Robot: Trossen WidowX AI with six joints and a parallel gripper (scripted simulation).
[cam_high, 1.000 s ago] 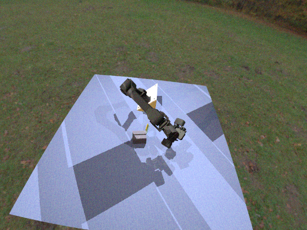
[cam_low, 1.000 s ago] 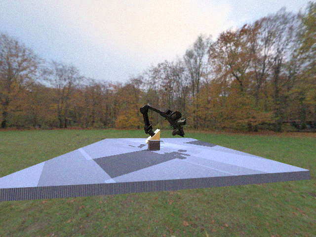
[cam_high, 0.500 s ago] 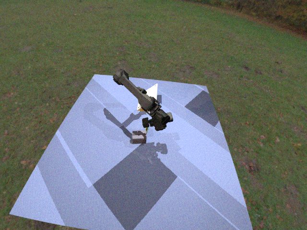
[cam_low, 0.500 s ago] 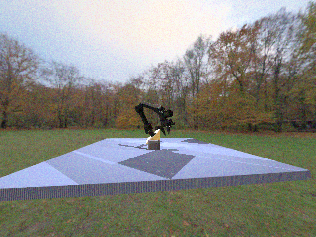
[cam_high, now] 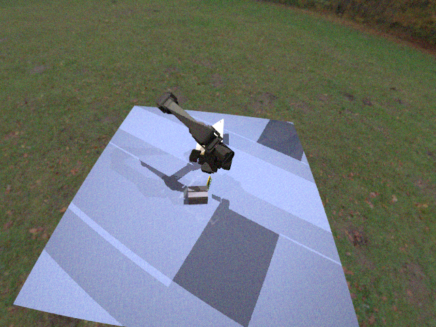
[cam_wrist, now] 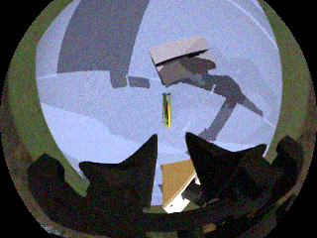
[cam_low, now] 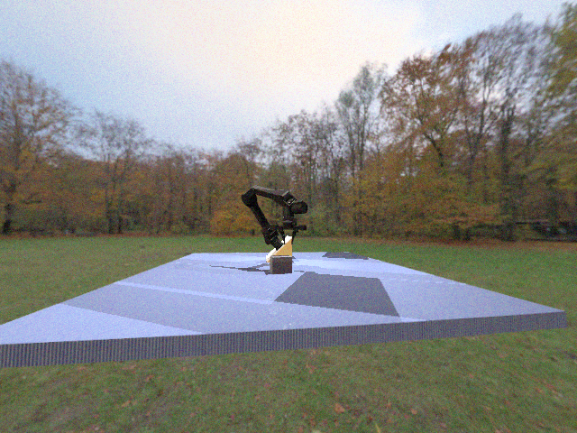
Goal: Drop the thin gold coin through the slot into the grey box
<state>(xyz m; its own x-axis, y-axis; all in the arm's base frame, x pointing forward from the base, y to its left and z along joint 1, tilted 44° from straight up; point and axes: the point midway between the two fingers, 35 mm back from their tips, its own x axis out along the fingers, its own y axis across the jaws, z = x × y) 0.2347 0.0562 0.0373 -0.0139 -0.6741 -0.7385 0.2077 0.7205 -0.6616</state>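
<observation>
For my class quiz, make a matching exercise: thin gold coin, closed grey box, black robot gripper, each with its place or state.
1 thin gold coin
2 closed grey box
3 black robot gripper

A fingers apart, holding nothing
B resting on the blue-grey platform
C on edge in the dark-green holder

Pairs: 1-C, 2-B, 3-A.

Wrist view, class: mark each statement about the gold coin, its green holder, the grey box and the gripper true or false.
1. The thin gold coin stands on edge in its dark-green holder. True.
2. The gripper is shut on the coin. False: its fingers are apart above the coin and hold nothing.
3. The closed grey box sits apart from the coin. True.
4. The box is stacked on the holder. False: it rests beside it.
</observation>
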